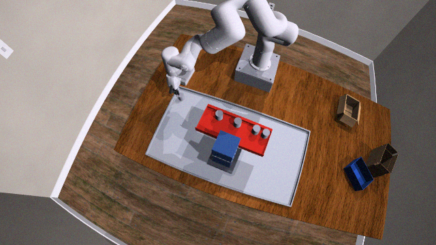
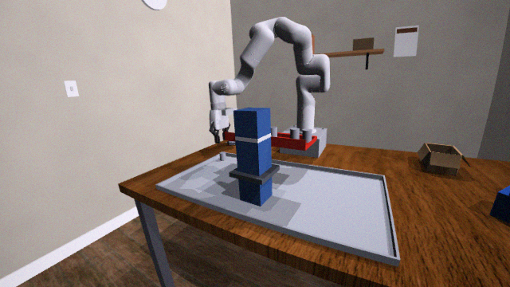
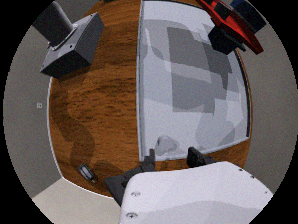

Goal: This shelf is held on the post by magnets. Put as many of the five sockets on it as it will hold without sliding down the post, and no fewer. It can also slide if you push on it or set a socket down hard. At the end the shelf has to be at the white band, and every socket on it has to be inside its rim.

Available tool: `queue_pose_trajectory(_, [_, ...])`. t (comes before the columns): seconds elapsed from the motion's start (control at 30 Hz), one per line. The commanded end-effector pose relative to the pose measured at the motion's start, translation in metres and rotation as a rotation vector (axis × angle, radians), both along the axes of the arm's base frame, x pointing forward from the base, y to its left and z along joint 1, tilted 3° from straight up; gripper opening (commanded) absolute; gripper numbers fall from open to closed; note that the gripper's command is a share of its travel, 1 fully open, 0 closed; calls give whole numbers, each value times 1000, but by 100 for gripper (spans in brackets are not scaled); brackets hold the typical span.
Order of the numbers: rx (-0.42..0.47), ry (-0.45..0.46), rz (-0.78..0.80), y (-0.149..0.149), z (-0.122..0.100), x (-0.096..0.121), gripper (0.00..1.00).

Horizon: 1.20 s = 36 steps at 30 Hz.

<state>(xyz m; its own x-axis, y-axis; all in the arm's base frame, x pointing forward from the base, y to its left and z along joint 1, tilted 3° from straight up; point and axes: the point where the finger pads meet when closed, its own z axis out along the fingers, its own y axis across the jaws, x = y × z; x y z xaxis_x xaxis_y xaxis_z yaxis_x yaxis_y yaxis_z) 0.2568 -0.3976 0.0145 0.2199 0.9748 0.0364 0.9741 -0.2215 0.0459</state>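
overhead, end effector [image 1: 176,93] [image 2: 222,135] [image 3: 171,156] downward, fingers apart, seemingly near the lone socket [image 1: 180,97] [image 2: 222,156] [image 3: 166,145].

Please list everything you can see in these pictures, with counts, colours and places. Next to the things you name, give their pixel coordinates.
Sockets: five, grey; four on the shelf, one [image 2: 222,156] in the tray's corner
Shelf [image 1: 212,125] [image 2: 288,143]: one, red, at the post
Post [image 1: 227,144] [image 2: 253,159]: one, blue, white band, dark collar, in the tray
Tray [image 1: 272,177] [image 2: 331,215]: one, pale grey, on the table
Table [image 1: 317,163] [image 2: 398,159]: one, brown
Open boxes: two brown, one blue, table's far end
Wall shelf [image 2: 351,53]: one, brown
Arm [image 1: 226,28] [image 2: 259,45]: one, white, grey base
Claw [image 1: 176,93] [image 2: 221,135] [image 3: 171,156]: one, open, above the tray's corner
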Motion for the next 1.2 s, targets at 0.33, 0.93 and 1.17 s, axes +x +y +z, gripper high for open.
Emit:
queue_pose_trajectory(0.33, [-3,-2,-1,-1,-17,1,61])
queue_pose_trajectory(0.93, [-3,-2,-1,-1,-33,2,61])
queue_pose_trajectory(1.17, [-3,-2,-1,-1,-52,4,61])
